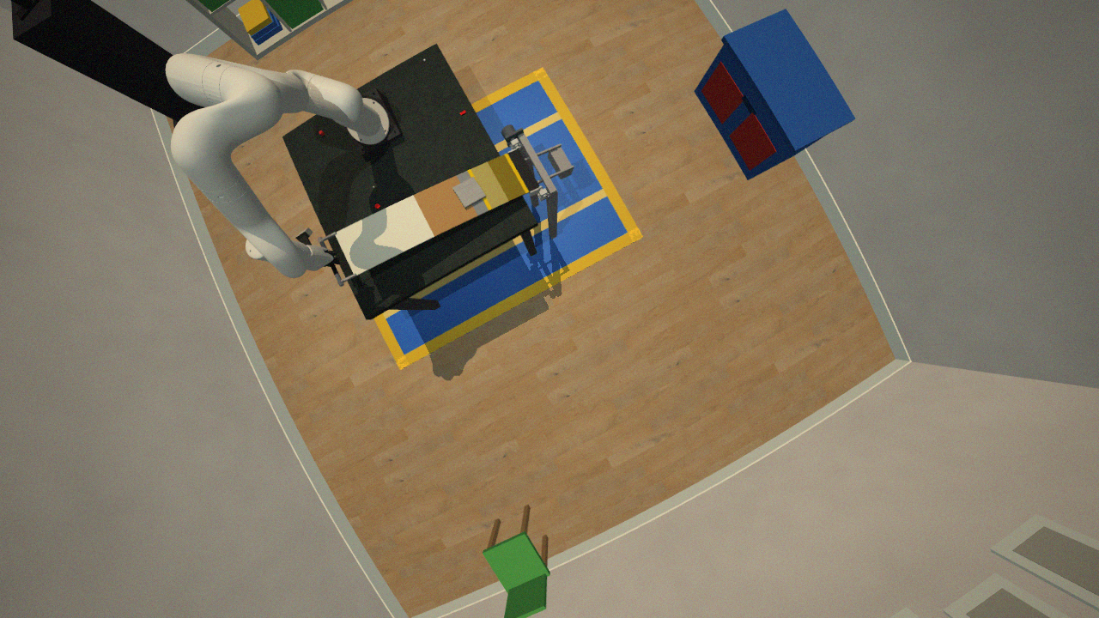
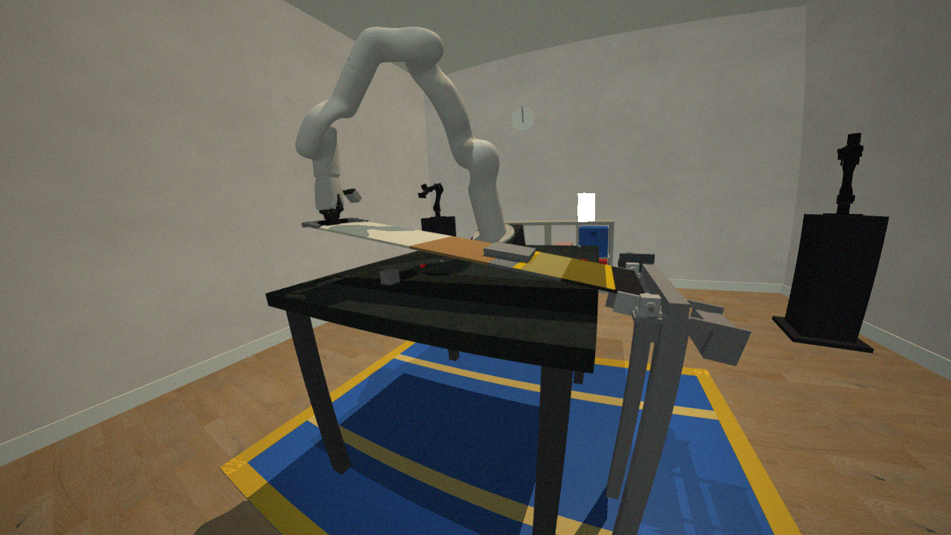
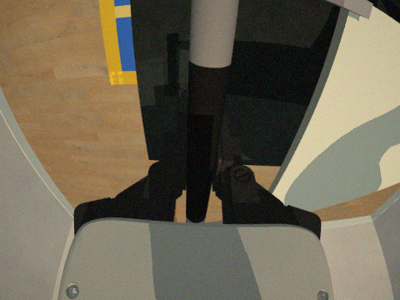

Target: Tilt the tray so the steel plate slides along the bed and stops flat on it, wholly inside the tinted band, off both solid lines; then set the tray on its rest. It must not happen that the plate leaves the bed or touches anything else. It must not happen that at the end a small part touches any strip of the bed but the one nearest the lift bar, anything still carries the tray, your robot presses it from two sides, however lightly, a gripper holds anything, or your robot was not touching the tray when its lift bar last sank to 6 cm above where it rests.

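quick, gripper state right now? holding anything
Gripper: shut on the tray handle, holding the tray's free end raised.

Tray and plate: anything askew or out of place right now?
The tray is tilted, its handle end raised in the gripper, as the job calls for. The steel plate lies flat on the bed but sits on the brown stretch at the near solid line, not yet inside the tinted band.
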You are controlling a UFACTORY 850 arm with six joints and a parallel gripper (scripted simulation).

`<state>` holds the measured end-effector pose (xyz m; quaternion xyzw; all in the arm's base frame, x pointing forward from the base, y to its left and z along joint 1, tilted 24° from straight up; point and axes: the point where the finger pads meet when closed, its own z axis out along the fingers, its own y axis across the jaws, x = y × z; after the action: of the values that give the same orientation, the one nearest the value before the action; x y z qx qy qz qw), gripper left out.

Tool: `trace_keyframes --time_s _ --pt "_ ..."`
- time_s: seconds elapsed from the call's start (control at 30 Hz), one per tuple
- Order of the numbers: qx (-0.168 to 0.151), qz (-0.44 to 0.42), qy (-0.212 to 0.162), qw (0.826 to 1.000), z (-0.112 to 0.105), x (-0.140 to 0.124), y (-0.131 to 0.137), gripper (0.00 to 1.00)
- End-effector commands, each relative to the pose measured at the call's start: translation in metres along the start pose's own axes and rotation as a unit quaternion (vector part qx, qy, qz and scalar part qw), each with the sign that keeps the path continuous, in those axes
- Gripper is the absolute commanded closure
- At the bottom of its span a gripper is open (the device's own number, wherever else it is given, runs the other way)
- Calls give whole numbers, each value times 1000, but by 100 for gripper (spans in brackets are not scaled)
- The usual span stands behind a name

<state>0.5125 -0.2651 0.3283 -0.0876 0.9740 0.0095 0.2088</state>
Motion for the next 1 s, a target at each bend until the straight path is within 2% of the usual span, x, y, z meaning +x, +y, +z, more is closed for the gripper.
trace_keyframes --time_s 0.0,0.53,0.6,0.7,0.73,0.8,0.9,0.97 --pt "-1 0 -1 1000 7 -1 -2 100" --pt "-1 0 -1 1000 10 -1 -2 100" --pt "-1 0 -1 1000 -12 -1 1 100" --pt "-1 0 -1 1000 -63 -1 12 100" --pt "-1 0 -1 1000 -68 -1 14 100" --pt "-1 0 -1 1000 -49 -1 9 100" --pt "-1 0 -1 1000 2 -1 -1 100" --pt "-1 0 -1 1000 7 -1 -2 100"
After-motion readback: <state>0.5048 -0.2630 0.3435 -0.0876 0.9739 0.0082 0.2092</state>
